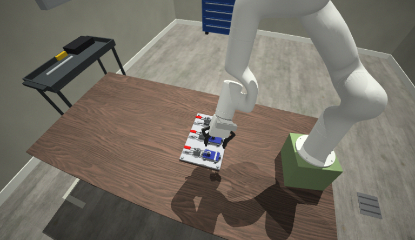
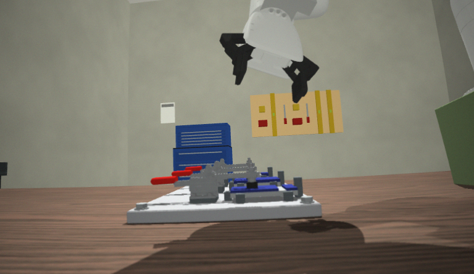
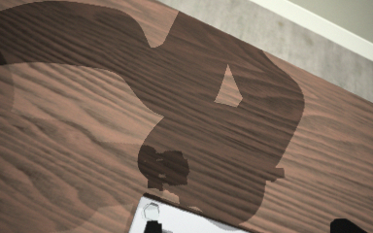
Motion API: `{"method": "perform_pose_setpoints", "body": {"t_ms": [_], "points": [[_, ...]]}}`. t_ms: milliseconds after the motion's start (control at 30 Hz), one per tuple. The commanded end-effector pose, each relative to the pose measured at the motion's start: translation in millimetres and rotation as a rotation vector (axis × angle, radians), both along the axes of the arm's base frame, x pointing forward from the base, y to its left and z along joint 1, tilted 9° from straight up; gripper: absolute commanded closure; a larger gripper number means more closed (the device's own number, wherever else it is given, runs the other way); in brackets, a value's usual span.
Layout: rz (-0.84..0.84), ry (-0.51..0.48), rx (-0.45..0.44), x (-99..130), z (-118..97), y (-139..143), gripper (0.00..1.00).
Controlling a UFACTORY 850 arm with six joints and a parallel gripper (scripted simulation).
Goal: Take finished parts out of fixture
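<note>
The white fixture plate (image 1: 187,157) (image 2: 223,215) (image 3: 194,219) lies on the table and carries three toggle clamps with red handles. The handles point left, and the nearest clamp's black tip (image 2: 252,185) rests on a blue part. That nearest blue part (image 1: 212,157) (image 2: 244,189) has a slot across its right portion. The middle blue part (image 1: 215,139) (image 2: 268,179) is partly hidden by the gripper and clamp; no slot shows on it. The farthest part (image 2: 264,173) is mostly hidden, so its slot cannot be judged. My gripper (image 1: 215,146) (image 2: 267,92) (image 3: 249,226) is open and empty, high above the plate, slightly tilted.
The wooden table (image 1: 131,118) (image 2: 62,229) (image 3: 73,116) bears the fixture and the arm's green base block (image 1: 309,178) (image 2: 461,145) at the right. Upright grey stops (image 2: 297,186) and the clamp bodies (image 2: 203,189) stand up from the plate. A dark side stand (image 1: 62,72) is beyond the table's left edge.
</note>
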State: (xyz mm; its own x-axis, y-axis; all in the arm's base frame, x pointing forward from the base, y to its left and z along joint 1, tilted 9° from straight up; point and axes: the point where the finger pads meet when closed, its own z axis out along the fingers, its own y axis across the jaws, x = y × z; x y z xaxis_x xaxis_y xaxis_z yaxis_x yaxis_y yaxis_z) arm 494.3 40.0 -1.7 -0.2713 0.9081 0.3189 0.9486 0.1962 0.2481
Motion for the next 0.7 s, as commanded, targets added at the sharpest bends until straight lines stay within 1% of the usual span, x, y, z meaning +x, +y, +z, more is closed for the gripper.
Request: {"method": "perform_pose_setpoints", "body": {"t_ms": [0,33,133,167,267,300,467,500,600,633,667], "points": [[0.073,0.016,-0.027,0.8,2.3,0.6,0.0],[0.133,0.014,-0.058,1.8,3.8,0.0,0.0],[0.133,0.014,-0.058,1.8,3.8,0.0,0.0],[0.182,0.016,-0.079,2.0,5.3,0.1,0.0],[0.182,0.016,-0.079,2.0,5.3,0.1,0.0],[0.227,0.019,-0.098,2.2,6.9,0.1,0.0],[0.227,0.019,-0.098,2.2,6.9,0.1,0.0],[0.271,0.02,-0.119,3.0,8.5,-0.4,0.0],[0.271,0.02,-0.119,3.0,8.5,-0.4,0.0],[0.316,0.021,-0.14,3.3,9.9,-0.7,0.0],[0.316,0.021,-0.14,3.3,9.9,-0.7,0.0]]}}
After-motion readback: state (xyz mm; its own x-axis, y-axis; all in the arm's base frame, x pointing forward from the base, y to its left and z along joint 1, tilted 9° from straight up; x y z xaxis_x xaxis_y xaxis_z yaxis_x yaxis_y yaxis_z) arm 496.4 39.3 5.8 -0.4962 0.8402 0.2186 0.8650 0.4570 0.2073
